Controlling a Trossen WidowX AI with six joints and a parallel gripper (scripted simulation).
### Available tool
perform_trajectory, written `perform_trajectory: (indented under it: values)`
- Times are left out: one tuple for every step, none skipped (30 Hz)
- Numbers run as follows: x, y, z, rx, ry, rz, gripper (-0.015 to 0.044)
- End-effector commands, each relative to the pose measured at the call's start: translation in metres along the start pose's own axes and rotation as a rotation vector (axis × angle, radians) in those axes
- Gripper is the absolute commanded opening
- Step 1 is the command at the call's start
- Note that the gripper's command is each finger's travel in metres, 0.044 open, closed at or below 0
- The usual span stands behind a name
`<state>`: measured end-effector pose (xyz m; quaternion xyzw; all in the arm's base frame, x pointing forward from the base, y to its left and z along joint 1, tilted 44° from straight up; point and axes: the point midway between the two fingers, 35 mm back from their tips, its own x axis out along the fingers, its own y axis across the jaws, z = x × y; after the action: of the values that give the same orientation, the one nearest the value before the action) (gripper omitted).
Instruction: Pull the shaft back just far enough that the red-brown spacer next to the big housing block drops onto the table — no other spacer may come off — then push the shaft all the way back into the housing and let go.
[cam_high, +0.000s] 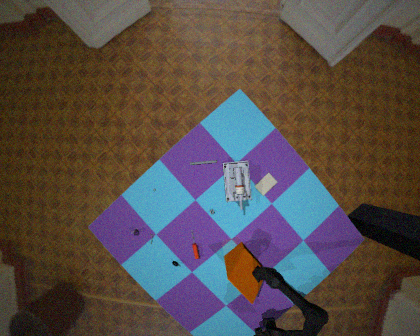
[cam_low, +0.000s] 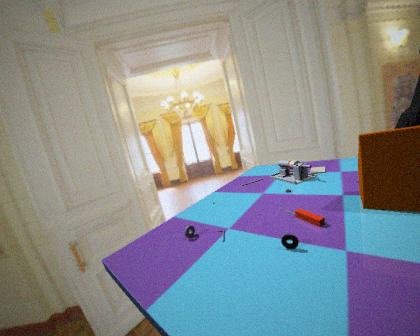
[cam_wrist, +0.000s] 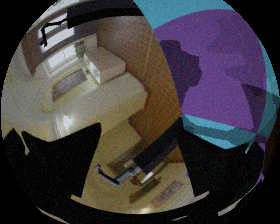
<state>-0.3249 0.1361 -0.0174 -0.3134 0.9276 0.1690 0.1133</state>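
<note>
We're seeing a dull grey metallic-looking housing (cam_high: 231, 193) (cam_low: 289, 177), a glossy red plastic-looking screwdriver handle (cam_high: 195, 251) (cam_low: 310, 217), a matt orange block (cam_high: 242, 272) (cam_low: 392, 170).

Beyond my worktop (cam_high: 240, 120) (cam_low: 225, 295) (cam_wrist: 220, 65), checkered in purple and light blue, stand pale, panelled walls (cam_low: 295, 85). A tall doorway (cam_low: 114, 85) opens onto a bright room, where a lit chandelier (cam_low: 182, 102) hangs before windows (cam_low: 194, 145) with gathered golden curtains (cam_low: 172, 145). A white door (cam_low: 55, 150) on the left of that view carries a brass-coloured handle (cam_low: 77, 260). A wall lamp (cam_low: 396, 36) glows at upper right. From above, the brown floor (cam_high: 125, 100) shows a repeating diamond pattern.
</note>
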Motion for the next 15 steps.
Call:
perform_trajectory:
  values:
    - [-0.002, 0.001, 0.001, 0.003, -0.007, 0.007, 0.0426]
    - [-0.007, 0.004, 0.005, 0.012, -0.027, 0.027, 0.044]
    - [-0.015, 0.009, 0.012, 0.027, -0.061, 0.061, 0.044]
    - [-0.026, 0.014, 0.02, 0.047, -0.102, 0.102, 0.044]
    - [-0.038, 0.019, 0.028, 0.067, -0.142, 0.144, 0.044]
    - [-0.05, 0.024, 0.035, 0.089, -0.182, 0.186, 0.044]
    - [-0.062, 0.028, 0.043, 0.112, -0.222, 0.229, 0.044]
    - [-0.075, 0.031, 0.05, 0.135, -0.261, 0.273, 0.044]
    - [-0.088, 0.034, 0.058, 0.159, -0.3, 0.317, 0.044]
    - [-0.102, 0.037, 0.065, 0.184, -0.339, 0.361, 0.044]
    - [-0.116, 0.038, 0.072, 0.21, -0.377, 0.405, 0.044]
    - [-0.13, 0.039, 0.079, 0.237, -0.414, 0.451, 0.044]
    - [-0.144, 0.04, 0.085, 0.265, -0.451, 0.496, 0.044]
    - [-0.159, 0.04, 0.092, 0.293, -0.488, 0.542, 0.044]
    - [-0.174, 0.039, 0.098, 0.322, -0.524, 0.588, 0.044]
